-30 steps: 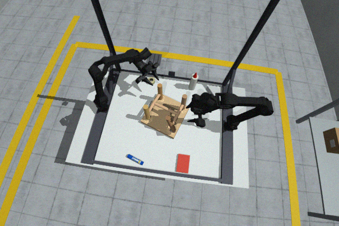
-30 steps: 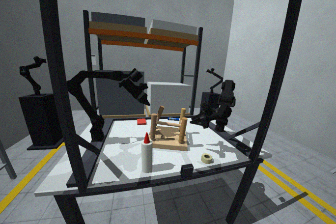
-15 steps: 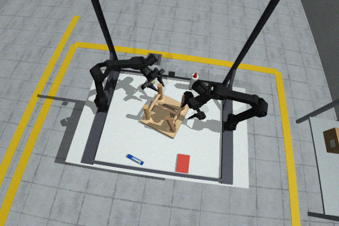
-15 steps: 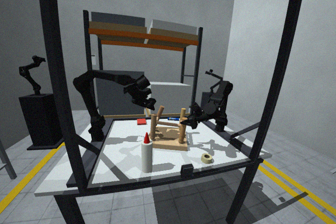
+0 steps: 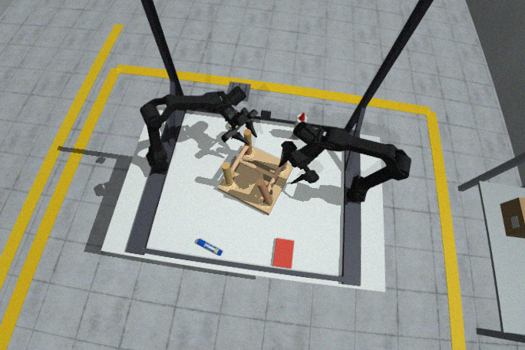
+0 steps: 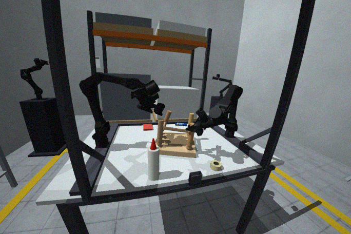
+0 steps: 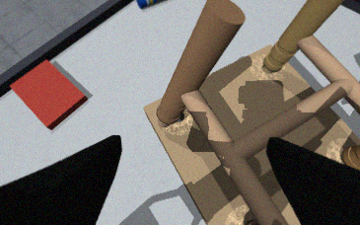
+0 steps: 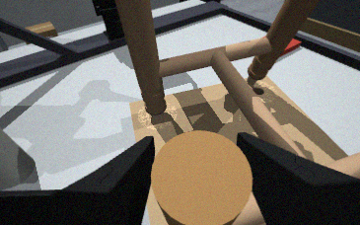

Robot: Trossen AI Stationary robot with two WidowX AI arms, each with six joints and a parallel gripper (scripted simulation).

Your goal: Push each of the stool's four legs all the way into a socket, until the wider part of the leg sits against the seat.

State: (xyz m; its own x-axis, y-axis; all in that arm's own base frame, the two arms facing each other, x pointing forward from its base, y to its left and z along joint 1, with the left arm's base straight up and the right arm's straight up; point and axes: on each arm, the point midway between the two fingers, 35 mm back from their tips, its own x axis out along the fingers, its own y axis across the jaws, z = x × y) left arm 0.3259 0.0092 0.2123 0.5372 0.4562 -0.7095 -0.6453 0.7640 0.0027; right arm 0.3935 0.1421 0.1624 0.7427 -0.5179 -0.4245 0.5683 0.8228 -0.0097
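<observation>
- My right gripper (image 5: pixel 251 140) (image 6: pixel 193 131) (image 8: pixel 195 141) reaches over 1 corner of the stool; its 2 fingers stand partway apart, with the round top of a light wooden leg (image 5: pixel 247 139) (image 6: pixel 190 137) (image 8: pixel 201 177) between them. I cannot tell whether they are clamped on it.
- My left gripper (image 5: pixel 286 173) (image 6: pixel 157 110) (image 7: pixel 194 143) hangs above the opposite side of the stool, jaws wide apart, with nothing held.
- The square, tan wooden seat (image 5: pixel 246 185) (image 6: pixel 178 152) (image 7: pixel 178 163) (image 8: pixel 219 94) lies flat on the white table (image 5: pixel 189 206) (image 6: pixel 132 135) (image 7: pixel 113 64) (image 8: pixel 84 163), and the 4 legs rise from it, joined by round wooden crossbars.
- 1 brown wooden leg (image 5: pixel 265 191) (image 6: pixel 167 117) (image 7: pixel 197 64) (image 8: pixel 281 39) leans over; my right wrist view shows its narrow end and the dark socket below its wider part, so it is not all the way in.
- For the other 3 legs, I cannot tell how fully they are seated.
- A white bottle with a red tip (image 5: pixel 299 119) (image 6: pixel 153 163) (image 8: pixel 2 153) stands upright near the stool.
- A flat red box (image 5: pixel 283 252) (image 6: pixel 148 127) (image 7: pixel 49 94) (image 8: pixel 291 47) and a blue marker (image 5: pixel 208 246) (image 6: pixel 181 124) (image 7: pixel 150 2) lie well apart from each other.
</observation>
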